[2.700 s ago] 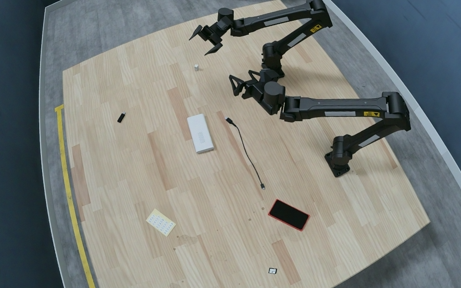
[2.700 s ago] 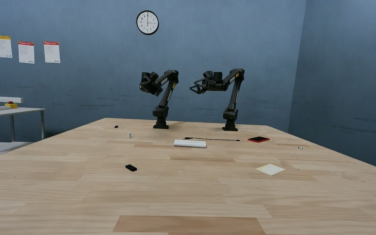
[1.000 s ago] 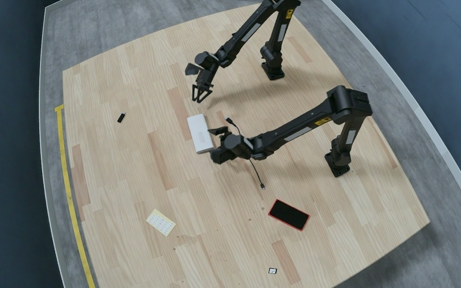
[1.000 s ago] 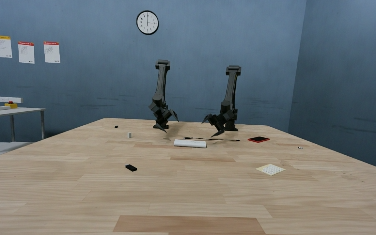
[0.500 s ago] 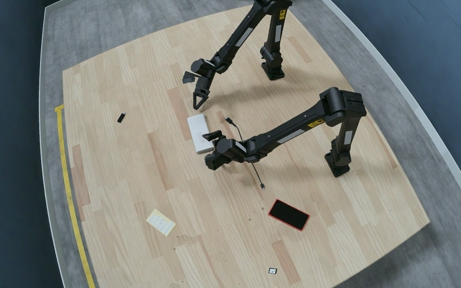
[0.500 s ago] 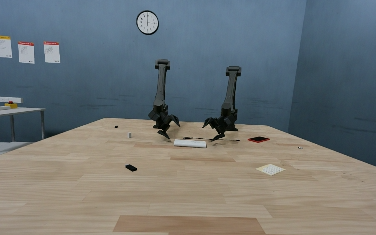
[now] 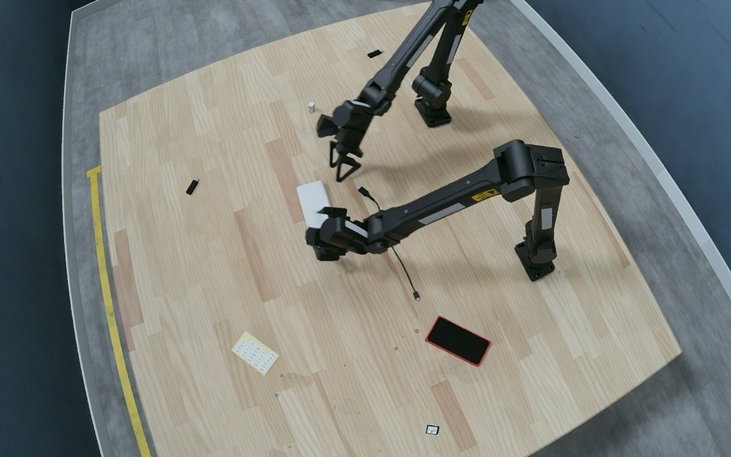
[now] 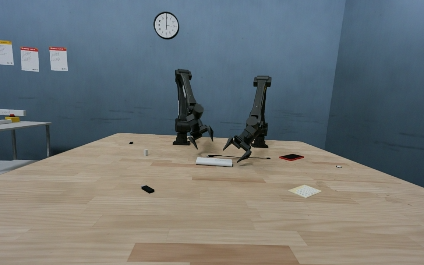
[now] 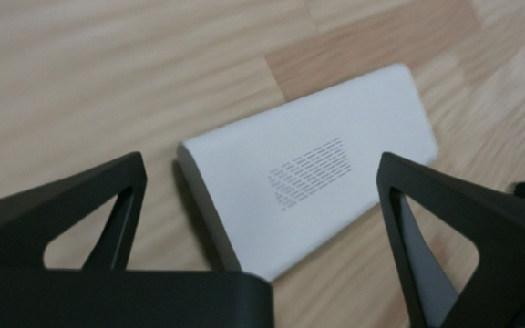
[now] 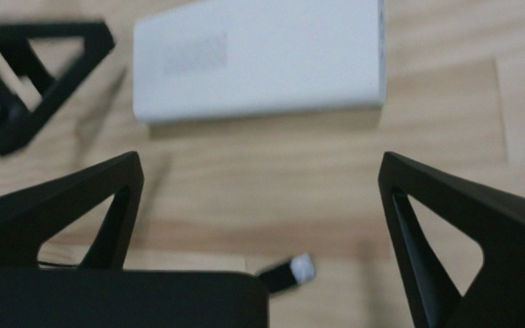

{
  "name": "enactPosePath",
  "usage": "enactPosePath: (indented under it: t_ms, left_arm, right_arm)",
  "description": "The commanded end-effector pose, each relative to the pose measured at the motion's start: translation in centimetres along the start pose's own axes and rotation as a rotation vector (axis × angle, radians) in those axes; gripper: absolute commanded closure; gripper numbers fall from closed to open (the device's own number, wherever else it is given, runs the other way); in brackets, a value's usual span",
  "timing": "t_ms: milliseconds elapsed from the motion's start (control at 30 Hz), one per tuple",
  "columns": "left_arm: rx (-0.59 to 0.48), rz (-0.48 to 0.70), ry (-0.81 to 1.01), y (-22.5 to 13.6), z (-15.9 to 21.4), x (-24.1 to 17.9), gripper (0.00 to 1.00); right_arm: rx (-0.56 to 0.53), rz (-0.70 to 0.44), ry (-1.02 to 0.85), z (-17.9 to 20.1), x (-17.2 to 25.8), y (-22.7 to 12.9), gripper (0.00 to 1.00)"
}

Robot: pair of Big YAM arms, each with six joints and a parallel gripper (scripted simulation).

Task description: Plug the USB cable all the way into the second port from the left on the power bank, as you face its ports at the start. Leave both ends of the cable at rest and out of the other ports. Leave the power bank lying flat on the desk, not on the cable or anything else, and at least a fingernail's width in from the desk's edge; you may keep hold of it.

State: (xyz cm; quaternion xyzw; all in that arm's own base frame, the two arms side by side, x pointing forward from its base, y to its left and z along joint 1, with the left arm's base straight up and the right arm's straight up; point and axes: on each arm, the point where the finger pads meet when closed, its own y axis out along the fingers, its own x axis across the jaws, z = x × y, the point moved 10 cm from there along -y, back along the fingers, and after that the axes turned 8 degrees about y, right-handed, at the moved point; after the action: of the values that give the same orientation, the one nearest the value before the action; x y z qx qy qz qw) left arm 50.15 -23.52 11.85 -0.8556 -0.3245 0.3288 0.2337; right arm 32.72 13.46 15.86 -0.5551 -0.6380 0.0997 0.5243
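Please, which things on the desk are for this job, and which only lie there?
For the job:
- power bank
- USB cable

Only lying there:
- phone
- sticker sheet
- memory card
- two black sticks
- small white block

This looks like a robotics lab or a workshop test room. A pair of black robot arms (image 7: 447, 195) (image 8: 260, 95) stands bolted to a broad wooden bench (image 7: 186, 284) (image 8: 207, 214) (image 9: 62, 91) (image 10: 267, 182). In the exterior view, a round clock (image 8: 166, 25) hangs towards eleven o'clock on the scuffed blue wall (image 7: 669, 85) (image 8: 256, 42), with printed notices (image 8: 3, 52) at ten, their small print unreadable. At nine, a side table (image 8: 35, 125) carries a yellow box (image 8: 15, 119) topped by a red button (image 8: 11, 115), like an emergency stop. From above, a yellow stripe (image 7: 108, 306) marks the grey floor (image 7: 129, 62) between eight and nine o'clock.
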Motion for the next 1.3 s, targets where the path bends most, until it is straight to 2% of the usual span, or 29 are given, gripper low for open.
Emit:
enactPosePath:
  t_ms: [0,100,233,567,667,833,967,1067,1167,1233,1267]
  left_arm:
    - [0.056,0.008,0.284,0.9,-3.3,-0.5,0.02]
    - [0.071,0.011,0.324,1.0,-3.5,-0.5,0.02]
    - [0.146,0.039,0.541,1.7,-4.6,-0.8,0.02]
    - [0.305,0.164,0.929,3.5,-5.8,-2.4,0.02]
    - [0.320,0.181,0.967,3.7,-5.9,-2.6,0.02]
    - [0.403,0.292,1.147,4.8,-5.9,-4.3,0.02]
    - [0.437,0.332,1.183,5.4,-5.6,-5.1,0.02]
    - [0.449,0.343,1.186,5.6,-5.5,-5.3,0.02]
    - [0.451,0.333,1.164,5.5,-5.8,-5.0,0.02]
    - [0.451,0.333,1.164,5.5,-5.8,-5.0,0.02]
    - [0.447,0.330,1.164,5.3,-6.0,-5.2,0.02]
  right_arm:
    - [-0.016,0.021,-0.063,-0.1,3.6,-1.2,0.00]
    - [-0.019,0.045,-0.076,0.3,4.0,-1.5,0.00]
    - [-0.035,0.146,-0.124,2.5,5.8,-2.3,0.00]
    - [-0.051,0.334,-0.239,6.4,8.0,-2.6,0.00]
    - [-0.054,0.346,-0.248,6.7,8.2,-2.7,0.00]
    - [-0.068,0.392,-0.300,7.7,9.0,-3.0,0.00]
    - [-0.060,0.394,-0.356,7.0,8.0,-2.8,0.00]
    - [-0.031,0.339,-0.412,5.3,7.4,-3.1,0.00]
    - [0.055,0.260,-0.480,3.7,5.0,-2.6,0.00]
    - [0.055,0.260,-0.480,3.7,5.0,-2.6,0.00]
    - [0.070,0.215,-0.500,2.7,4.6,-2.6,0.00]
